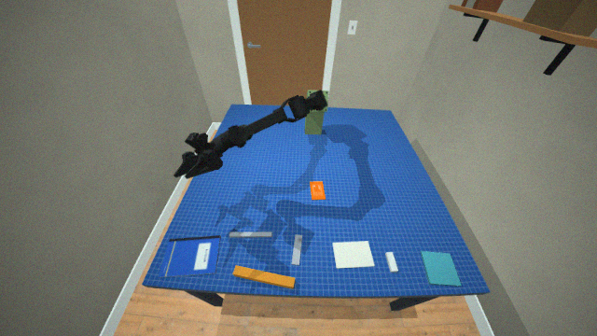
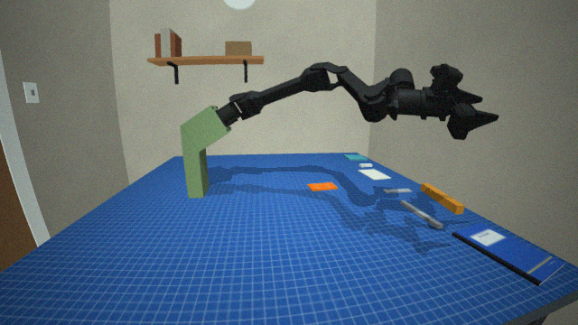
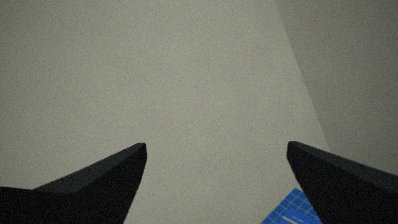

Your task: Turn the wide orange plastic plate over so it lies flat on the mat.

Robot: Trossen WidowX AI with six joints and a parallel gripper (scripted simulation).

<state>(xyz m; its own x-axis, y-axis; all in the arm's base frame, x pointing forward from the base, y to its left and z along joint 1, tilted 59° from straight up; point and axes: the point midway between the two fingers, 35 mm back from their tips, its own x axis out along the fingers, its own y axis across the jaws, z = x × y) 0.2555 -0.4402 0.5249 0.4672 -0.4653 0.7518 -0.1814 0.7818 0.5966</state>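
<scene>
A small, bright orange plate (image 1: 317,189) (image 2: 322,186) lies in the middle of the blue grid mat (image 1: 373,154) (image 2: 181,253). My gripper (image 1: 183,174) (image 2: 481,126) (image 3: 216,149) is open and empty. It hangs high in the air over the mat's left edge, far from the plate, and points out at the wall. The wrist view shows only the two finger tips, the wall and a corner of the mat; the plate is not in it.
A long amber bar (image 1: 264,276) (image 2: 442,198), two grey strips (image 1: 250,234) (image 1: 297,249), a blue notebook (image 1: 191,258) (image 2: 510,250), a white square (image 1: 353,254), a small white block (image 1: 391,261) and a teal card (image 1: 440,268) lie along the front edge. The green arm base (image 1: 314,122) (image 2: 197,167) stands at the back.
</scene>
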